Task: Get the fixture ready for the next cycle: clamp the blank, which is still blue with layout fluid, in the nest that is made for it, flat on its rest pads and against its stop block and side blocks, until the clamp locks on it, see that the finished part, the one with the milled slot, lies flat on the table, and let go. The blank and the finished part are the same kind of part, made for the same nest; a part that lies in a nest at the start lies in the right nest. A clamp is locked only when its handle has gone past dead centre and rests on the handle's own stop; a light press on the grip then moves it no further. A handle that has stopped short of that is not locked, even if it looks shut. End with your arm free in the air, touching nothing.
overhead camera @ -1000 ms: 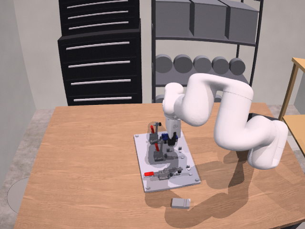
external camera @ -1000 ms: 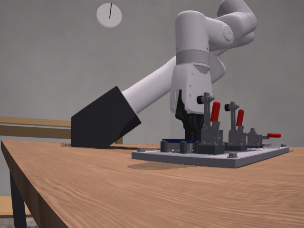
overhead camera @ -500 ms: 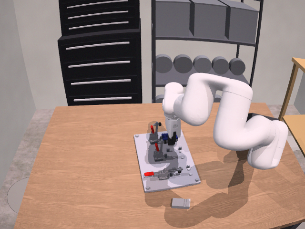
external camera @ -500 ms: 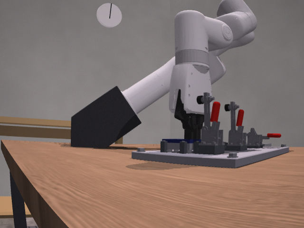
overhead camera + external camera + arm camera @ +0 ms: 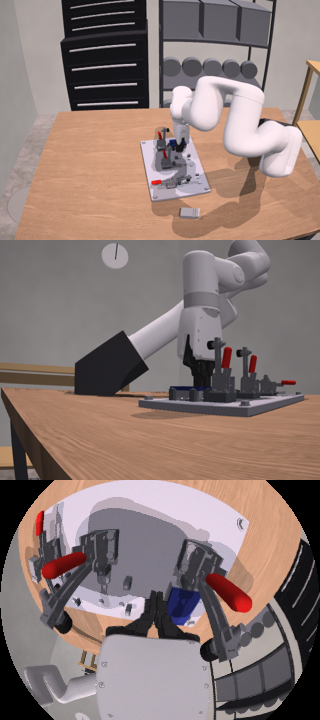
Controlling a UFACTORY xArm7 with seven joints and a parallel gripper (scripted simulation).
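Observation:
The blue blank (image 5: pixel 173 142) lies in the far nest of the grey fixture plate (image 5: pixel 175 170); it also shows in the side view (image 5: pixel 189 388) and the wrist view (image 5: pixel 182 603). My gripper (image 5: pixel 180 148) is shut with nothing between its fingers. Its tips (image 5: pixel 201 384) stand down at the blank's top, next to the far clamp; I cannot tell if they touch. The far clamp's red handle (image 5: pixel 160 135) stands upright, with its arm raised off the blank. The finished grey part (image 5: pixel 189 213), with its slot, lies flat on the table in front of the plate.
The middle clamp's red handle (image 5: pixel 163 154) also stands upright and its nest is empty. The near clamp's red handle (image 5: pixel 156 182) lies flat, pointing left. A black drawer cabinet (image 5: pixel 104 54) and a shelf rack (image 5: pixel 214 43) stand behind the table.

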